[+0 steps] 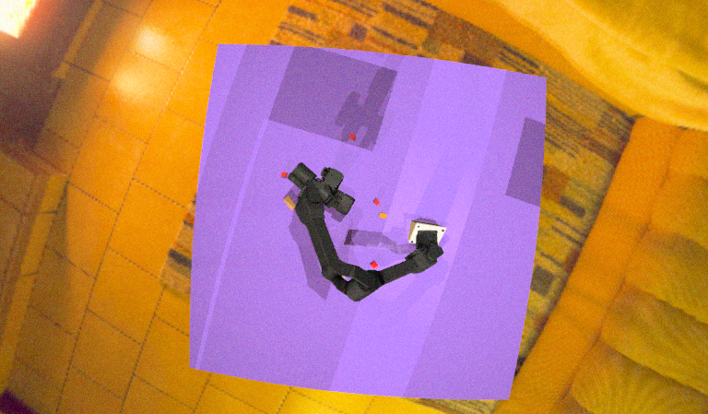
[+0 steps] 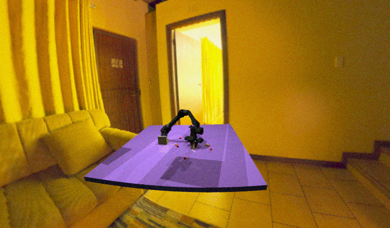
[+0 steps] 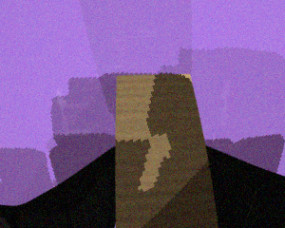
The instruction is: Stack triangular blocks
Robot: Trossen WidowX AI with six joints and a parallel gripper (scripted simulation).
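Observation:
My gripper point(image 1: 324, 187) point(image 2: 193, 144) point(image 3: 156, 152) points down, shut on a triangular block point(image 2: 193, 147) point(image 3: 133, 106). In the wrist view this wooden block stands between the two black fingers, its grained face narrowing to a straight far edge. In the top view the hand hides it. In the exterior view its lower end is close to the tabletop; I cannot tell if it touches. A tan block point(image 1: 289, 202) point(image 2: 207, 144) lies beside the hand, clear of it; it may be the other triangular block, but its shape is too small to tell. No sloped-face contact is visible.
Small red cubes point(image 1: 284, 174) point(image 1: 352, 136) point(image 1: 376, 201) point(image 1: 373, 265) lie scattered on the purple table point(image 1: 261, 310) point(image 2: 238, 173). A small orange block point(image 1: 383, 215) point(image 2: 176, 144) lies between the hand and the arm's white base plate point(image 1: 415, 228). Patchy shadows cross the table.

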